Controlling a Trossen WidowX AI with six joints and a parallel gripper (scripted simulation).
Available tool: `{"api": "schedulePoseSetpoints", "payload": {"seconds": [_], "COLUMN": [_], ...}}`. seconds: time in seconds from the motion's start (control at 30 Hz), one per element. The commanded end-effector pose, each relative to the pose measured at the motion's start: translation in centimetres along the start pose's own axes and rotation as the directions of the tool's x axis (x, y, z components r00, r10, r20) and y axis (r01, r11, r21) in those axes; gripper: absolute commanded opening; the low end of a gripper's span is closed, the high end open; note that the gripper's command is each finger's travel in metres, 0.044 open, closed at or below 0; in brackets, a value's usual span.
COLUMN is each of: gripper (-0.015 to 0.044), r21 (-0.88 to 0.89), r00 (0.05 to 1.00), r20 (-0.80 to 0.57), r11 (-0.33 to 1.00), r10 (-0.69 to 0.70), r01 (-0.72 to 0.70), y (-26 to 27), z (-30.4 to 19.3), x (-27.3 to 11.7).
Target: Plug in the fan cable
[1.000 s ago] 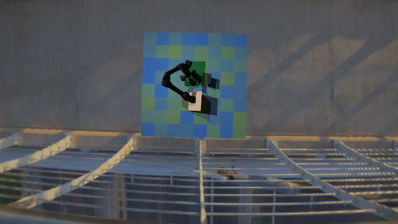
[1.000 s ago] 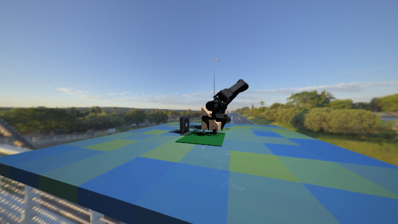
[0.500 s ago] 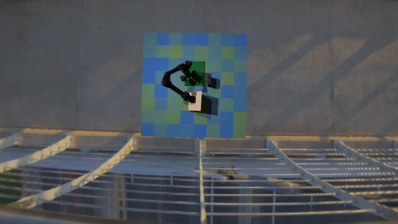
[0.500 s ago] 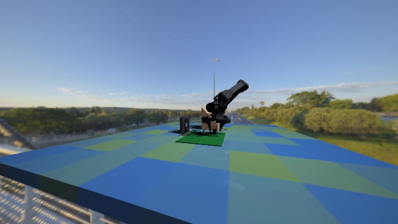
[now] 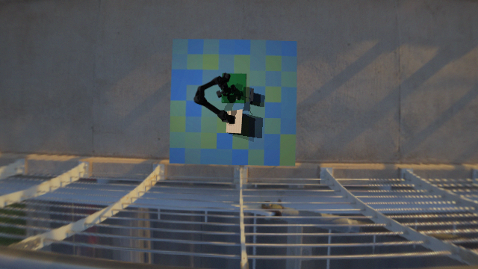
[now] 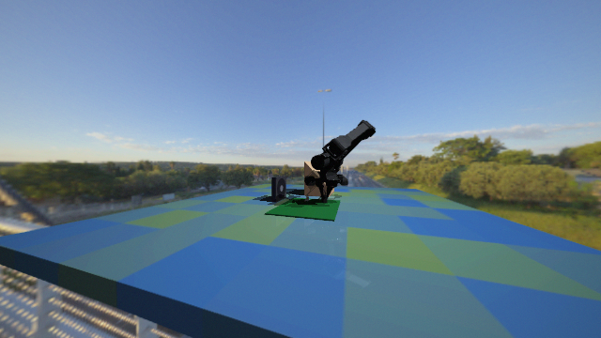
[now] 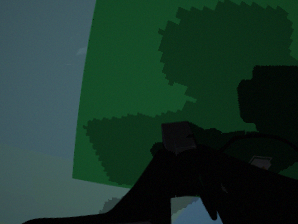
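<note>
Plug [image 7: 179,135], low over the board [image 5: 240,79] [image 6: 302,213] [image 7: 125,75], appears pinched in the nearly closed claw [image 5: 233,96] [image 6: 324,200] [image 7: 180,153]; grasping seems in hand, so next comes lifting and lining it up above the header [image 7: 261,162].

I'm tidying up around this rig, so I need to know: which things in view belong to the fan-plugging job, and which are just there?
Part of the job:
- fan
- cable and its dark plug
- green board
- pale piece, probably the header

Just there:
- tan block under the arm
- checkered tabletop
</note>
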State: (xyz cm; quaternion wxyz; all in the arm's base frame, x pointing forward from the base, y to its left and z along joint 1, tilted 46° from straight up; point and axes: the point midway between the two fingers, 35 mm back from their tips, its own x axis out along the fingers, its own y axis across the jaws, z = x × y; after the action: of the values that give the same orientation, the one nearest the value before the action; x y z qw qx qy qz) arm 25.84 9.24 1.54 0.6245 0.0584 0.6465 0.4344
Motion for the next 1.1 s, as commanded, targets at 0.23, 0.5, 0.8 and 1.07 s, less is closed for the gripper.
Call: {"api": "schedulePoseSetpoints", "payload": {"seconds": [0.23,0.5,0.8,1.07], "gripper": [0.0,0.0,0.0,0.0], "r21": [0.001,0.004,0.006,0.008], "r00": [1.0,1.0,1.0,1.0], "r20": [0.0,-0.001,-0.002,-0.002], "r11": [1.0,1.0,1.0,1.0], "r10": [-0.003,-0.006,-0.004,0.0], "r01": [0.003,0.006,0.004,0.0], "y": [-0.2,-0.4,-0.3,-0.1], "z": [-0.2,-0.7,-1.4,-2.3], "x": [-1.4,-3.9,-6.6,-8.9]}}
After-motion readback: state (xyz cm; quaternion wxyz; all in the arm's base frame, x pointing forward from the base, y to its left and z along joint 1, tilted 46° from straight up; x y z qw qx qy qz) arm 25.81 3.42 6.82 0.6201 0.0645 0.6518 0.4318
